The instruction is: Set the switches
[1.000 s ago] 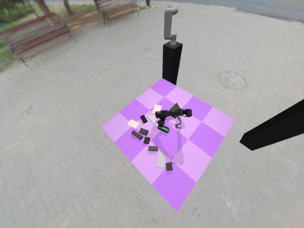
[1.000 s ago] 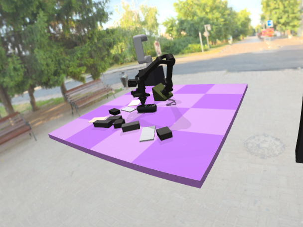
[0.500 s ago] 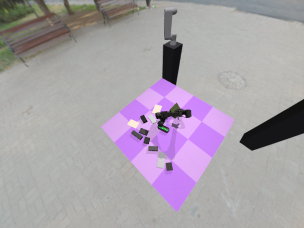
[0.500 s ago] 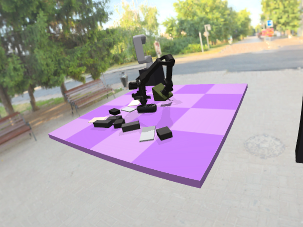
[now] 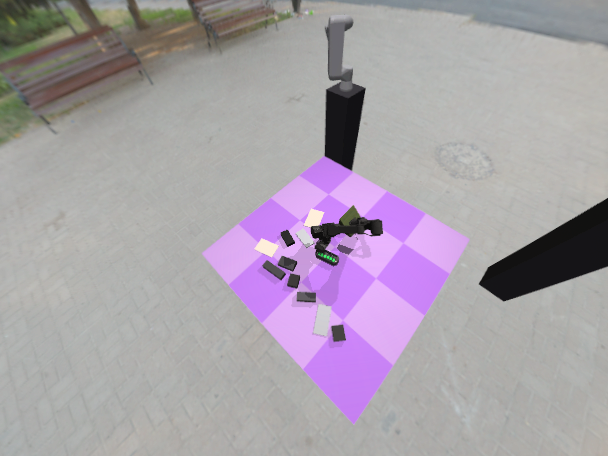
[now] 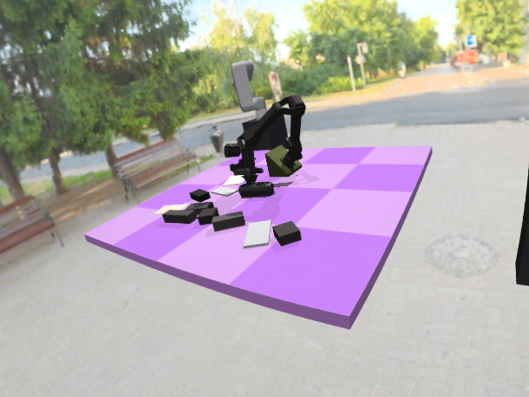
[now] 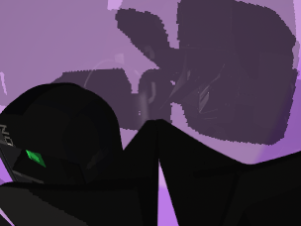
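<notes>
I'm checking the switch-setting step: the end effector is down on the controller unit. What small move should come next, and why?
Probably a short lift straight up. The closed, empty end effector sits on one end of the controller unit, which lies flat with its green switch ends facing up. Rising would uncover the row so the settings can be read.

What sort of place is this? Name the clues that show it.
Probably a paved park or square beside a road: wooden benches, trees and paving surround the purple bench where the arm works.
</notes>
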Robot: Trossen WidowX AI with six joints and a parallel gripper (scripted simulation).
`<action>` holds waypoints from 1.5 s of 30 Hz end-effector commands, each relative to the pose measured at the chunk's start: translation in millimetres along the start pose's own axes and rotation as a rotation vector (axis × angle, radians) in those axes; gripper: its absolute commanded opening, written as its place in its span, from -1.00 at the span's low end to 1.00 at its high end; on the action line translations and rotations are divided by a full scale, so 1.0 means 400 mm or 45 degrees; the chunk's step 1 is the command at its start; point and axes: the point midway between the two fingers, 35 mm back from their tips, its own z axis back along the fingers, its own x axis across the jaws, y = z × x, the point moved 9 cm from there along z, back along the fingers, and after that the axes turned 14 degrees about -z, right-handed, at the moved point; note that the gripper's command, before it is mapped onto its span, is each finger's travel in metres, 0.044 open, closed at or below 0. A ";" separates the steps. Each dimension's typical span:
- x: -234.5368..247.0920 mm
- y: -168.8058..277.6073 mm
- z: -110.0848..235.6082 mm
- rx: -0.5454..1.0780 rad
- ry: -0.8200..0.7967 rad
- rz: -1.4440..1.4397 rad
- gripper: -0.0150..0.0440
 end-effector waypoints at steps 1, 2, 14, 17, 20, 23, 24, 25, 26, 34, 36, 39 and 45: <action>0.006 0.000 0.000 0.002 -0.006 0.001 -0.49; 0.007 0.001 -0.001 0.002 -0.006 0.001 -0.49; 0.018 0.004 -0.004 0.002 -0.006 0.001 -0.49; 0.021 0.004 -0.005 0.002 -0.006 0.001 -0.49; 0.023 0.005 -0.006 0.002 -0.006 0.001 -0.49; 0.026 0.006 -0.007 0.002 -0.006 0.001 -0.49; 0.028 0.006 -0.007 0.002 -0.006 0.001 -0.49; 0.031 0.006 -0.008 0.002 -0.006 0.001 -0.49; 0.034 0.007 -0.008 0.002 -0.006 0.001 -0.49; 0.058 0.011 -0.015 0.001 -0.006 0.001 -0.49; 0.064 0.012 -0.016 0.001 -0.006 0.001 -0.49; 0.073 0.014 -0.019 0.000 -0.007 0.001 -0.49; 0.091 0.019 -0.024 0.001 -0.007 0.002 -0.49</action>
